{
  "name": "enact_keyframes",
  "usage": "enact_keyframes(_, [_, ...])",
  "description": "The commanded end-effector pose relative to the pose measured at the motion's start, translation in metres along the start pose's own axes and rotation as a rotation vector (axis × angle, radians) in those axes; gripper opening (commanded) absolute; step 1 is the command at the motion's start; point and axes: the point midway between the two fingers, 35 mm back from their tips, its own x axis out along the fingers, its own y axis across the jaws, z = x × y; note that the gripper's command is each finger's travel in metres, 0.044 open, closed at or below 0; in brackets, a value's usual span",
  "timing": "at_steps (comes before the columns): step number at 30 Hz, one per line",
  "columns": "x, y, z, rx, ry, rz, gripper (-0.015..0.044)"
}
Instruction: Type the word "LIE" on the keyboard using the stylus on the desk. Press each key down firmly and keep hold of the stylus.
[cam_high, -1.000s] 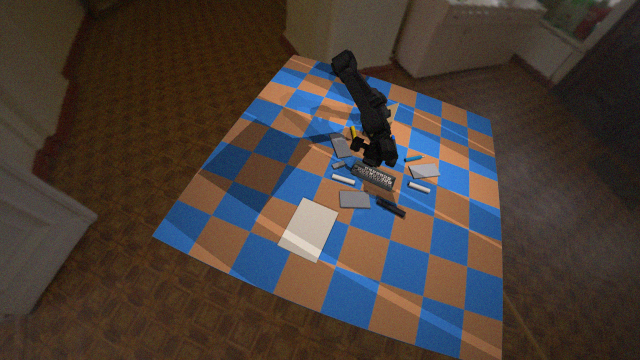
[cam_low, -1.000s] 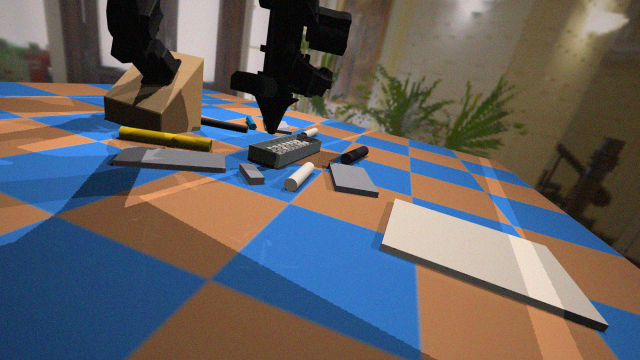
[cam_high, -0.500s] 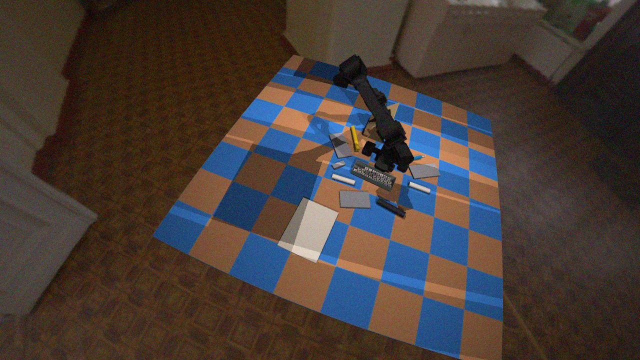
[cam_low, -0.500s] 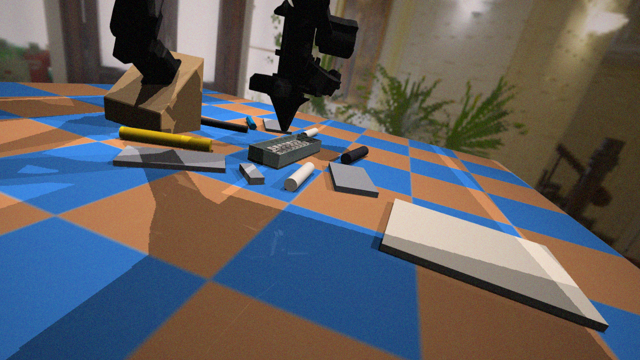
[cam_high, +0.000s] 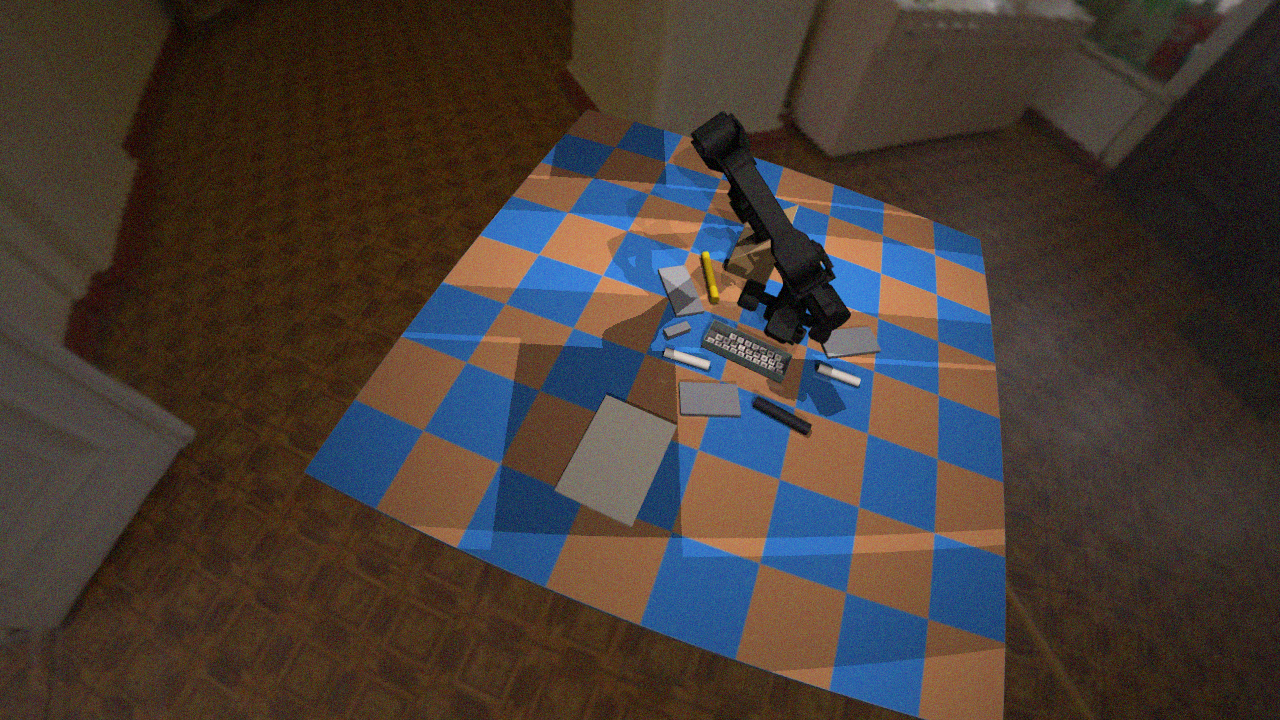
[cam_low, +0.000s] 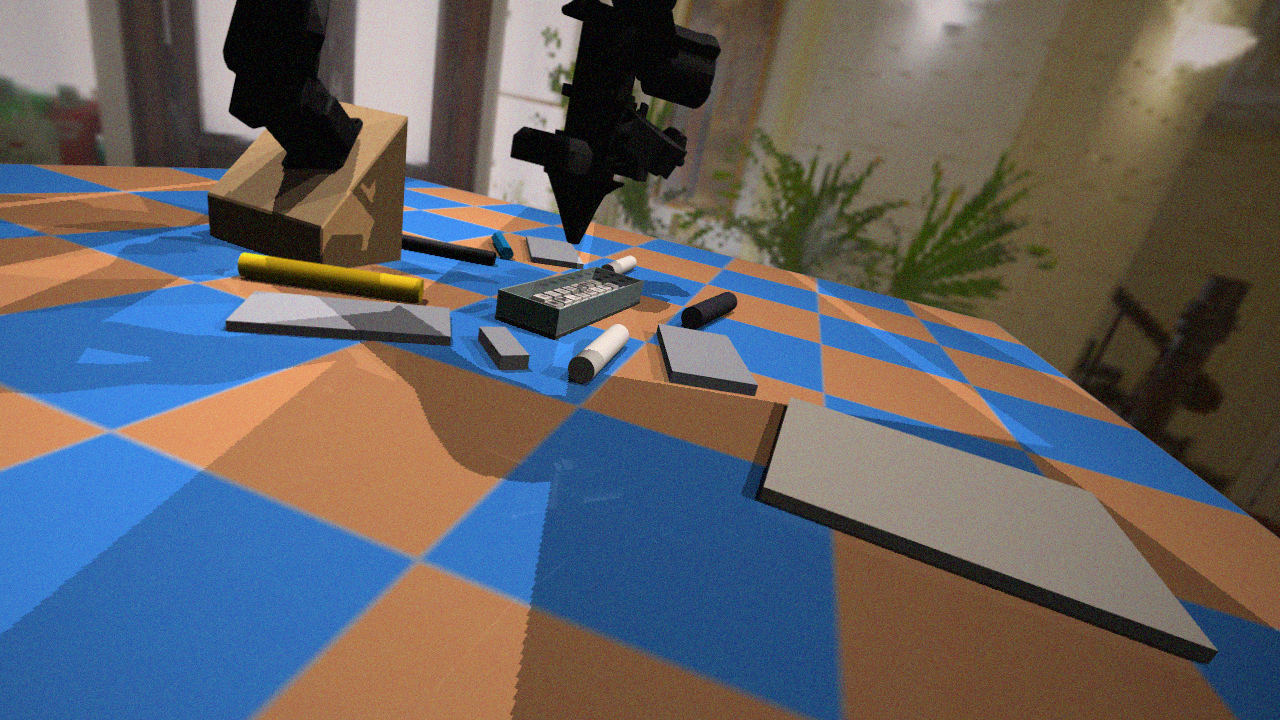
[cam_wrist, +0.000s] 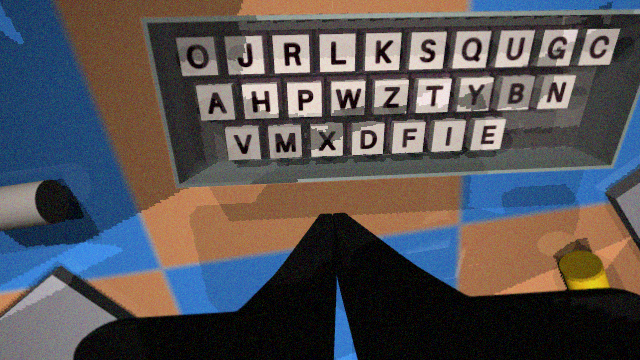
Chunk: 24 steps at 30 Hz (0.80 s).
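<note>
My gripper (cam_low: 574, 238) (cam_wrist: 332, 225) is shut with nothing visible between the fingertips. It points down above the table, beside the keyboard. The dark grey keyboard (cam_high: 745, 351) (cam_low: 537, 315) (cam_wrist: 350, 173) fills the upper wrist view. Its L key (cam_wrist: 338, 52) is in the far row. Its I key (cam_wrist: 448, 136) and E key (cam_wrist: 487, 134) are in the near row, and none of these looks pressed. A small teal pen (cam_low: 502, 246), likely the stylus, lies on the table behind the keyboard in the exterior view. The arm hides it in the top view.
A yellow cylinder (cam_high: 709, 276) (cam_low: 331, 277) (cam_wrist: 582, 270), two white markers (cam_high: 686, 359) (cam_high: 838, 374) and a black cylinder (cam_high: 781, 415) (cam_low: 709, 308) lie around the keyboard. Flat grey slabs (cam_high: 709, 398) (cam_high: 850, 342) lie nearby. A large pale board (cam_high: 617, 459) (cam_low: 966, 519) lies farther out.
</note>
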Motion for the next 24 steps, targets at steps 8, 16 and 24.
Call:
enact_keyframes(8, [-0.0361, 0.0036, 0.0037, 0.005, -0.032, 0.019, 0.0000])
enact_keyframes(16, [-0.0371, 0.0031, 0.0038, 0.011, -0.030, 0.020, 0.0053])
enact_keyframes(24, [-0.0371, 0.0031, 0.0038, 0.011, -0.030, 0.020, 0.0000])
